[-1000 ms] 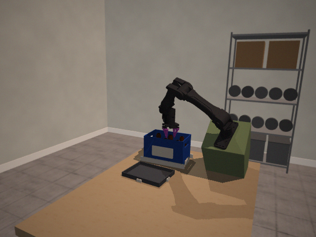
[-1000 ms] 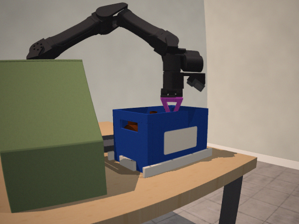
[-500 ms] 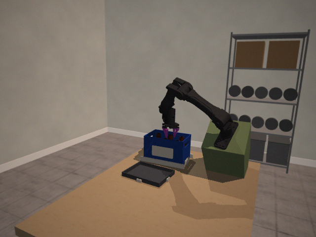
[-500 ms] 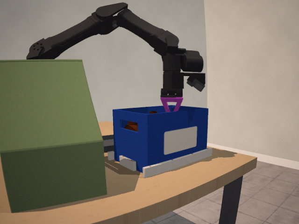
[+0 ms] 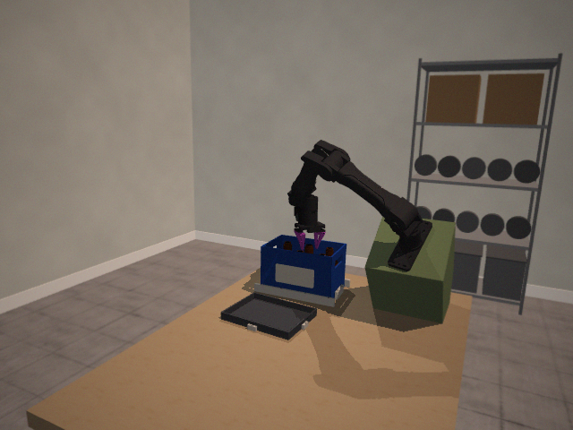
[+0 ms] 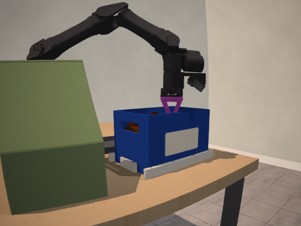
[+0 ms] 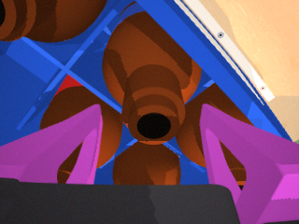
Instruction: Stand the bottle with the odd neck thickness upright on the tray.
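Wrist view: claw (image 5: pixel 310 245) (image 6: pixel 171 111) (image 7: pixel 150 113) parted over the bottles

On the table (image 5: pixel 231 379) (image 6: pixel 160 182) (image 7: pixel 276 47), the blue crate (image 5: pixel 323 278) (image 6: pixel 131 146) (image 7: pixel 206 56) stands upright, brown bottles inside. Near it lies the dark tray (image 5: pixel 268 314), flat, with no bottle on it. Over the crate the claw points down, a bit more than half open and gripping nothing, its tips either side of one bottle's neck (image 7: pixel 154 93). Which bottle has the odd neck, I cannot tell

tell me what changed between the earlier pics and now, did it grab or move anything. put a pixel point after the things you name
Nothing visibly changed: the gripper (image 5: pixel 310 248) (image 6: pixel 172 112) (image 7: pixel 150 113) is still open over the crate (image 5: pixel 326 282) (image 6: pixel 131 148) (image 7: pixel 187 37), with nothing taken hold of or let go. The crate and the tray (image 5: pixel 268 314) stayed where they were.
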Robot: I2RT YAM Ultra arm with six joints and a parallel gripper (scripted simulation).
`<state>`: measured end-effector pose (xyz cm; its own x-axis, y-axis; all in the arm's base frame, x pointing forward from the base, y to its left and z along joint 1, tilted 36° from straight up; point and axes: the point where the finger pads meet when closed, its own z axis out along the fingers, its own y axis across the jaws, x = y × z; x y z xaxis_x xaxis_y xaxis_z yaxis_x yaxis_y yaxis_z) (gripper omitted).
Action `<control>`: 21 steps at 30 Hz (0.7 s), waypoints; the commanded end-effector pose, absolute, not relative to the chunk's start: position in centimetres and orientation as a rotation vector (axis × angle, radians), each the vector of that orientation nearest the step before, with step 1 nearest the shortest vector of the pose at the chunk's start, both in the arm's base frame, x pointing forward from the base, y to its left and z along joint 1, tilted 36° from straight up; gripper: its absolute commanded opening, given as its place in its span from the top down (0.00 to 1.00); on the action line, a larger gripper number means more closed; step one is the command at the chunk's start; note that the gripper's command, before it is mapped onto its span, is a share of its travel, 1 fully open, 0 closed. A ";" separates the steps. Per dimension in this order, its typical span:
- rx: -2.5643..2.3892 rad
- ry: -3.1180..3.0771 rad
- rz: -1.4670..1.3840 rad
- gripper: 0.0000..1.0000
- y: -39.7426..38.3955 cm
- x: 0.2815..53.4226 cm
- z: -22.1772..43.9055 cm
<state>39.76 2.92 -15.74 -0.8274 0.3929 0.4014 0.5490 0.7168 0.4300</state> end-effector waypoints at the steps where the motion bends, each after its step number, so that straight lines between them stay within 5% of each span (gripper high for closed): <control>1: -0.762 -2.699 -0.810 0.39 0.7 41.7 -13.3; 21: -0.763 -2.700 -0.807 0.39 -2.4 42.0 -9.0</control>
<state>40.88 -0.23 -11.20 -0.8332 0.3968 0.3851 0.5433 0.7171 0.4366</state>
